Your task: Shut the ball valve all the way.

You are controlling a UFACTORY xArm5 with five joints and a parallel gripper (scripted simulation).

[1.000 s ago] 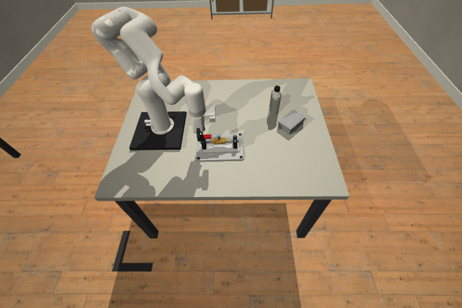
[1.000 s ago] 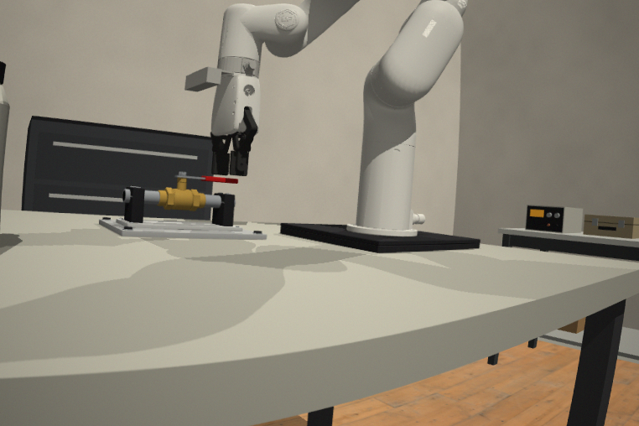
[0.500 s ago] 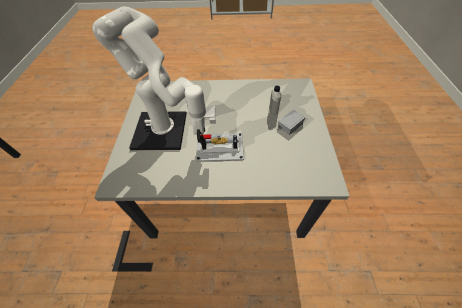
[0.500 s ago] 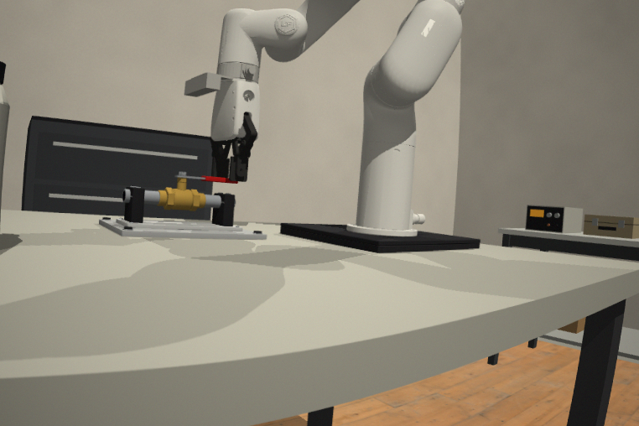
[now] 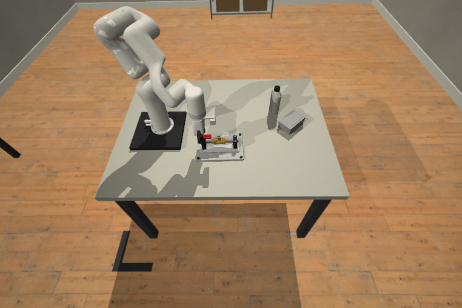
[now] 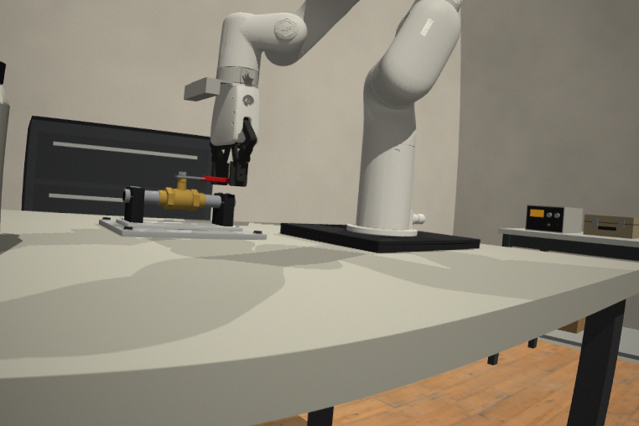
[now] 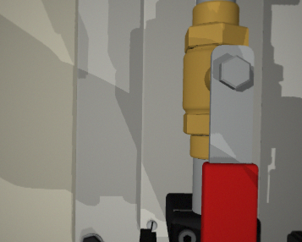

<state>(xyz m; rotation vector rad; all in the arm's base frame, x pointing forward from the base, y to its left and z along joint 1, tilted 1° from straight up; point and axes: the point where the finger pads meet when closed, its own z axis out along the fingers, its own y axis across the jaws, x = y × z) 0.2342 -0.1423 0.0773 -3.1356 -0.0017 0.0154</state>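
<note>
Hanging part-open and empty, the claw (image 6: 230, 177) straddled the valve's red handle (image 6: 215, 179); right of centre on the desk (image 5: 238, 173) stood a bottle (image 5: 274, 107) and grey box (image 5: 291, 121).

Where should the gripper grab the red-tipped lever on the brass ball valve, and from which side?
Grip the red sleeve at the free end of the flat grey lever, coming straight down from above. It lies along the pipe, farthest from the hex pivot bolt, so it likely gives the most leverage. The open gripper already hangs at that end, fingers either side of it.
</note>
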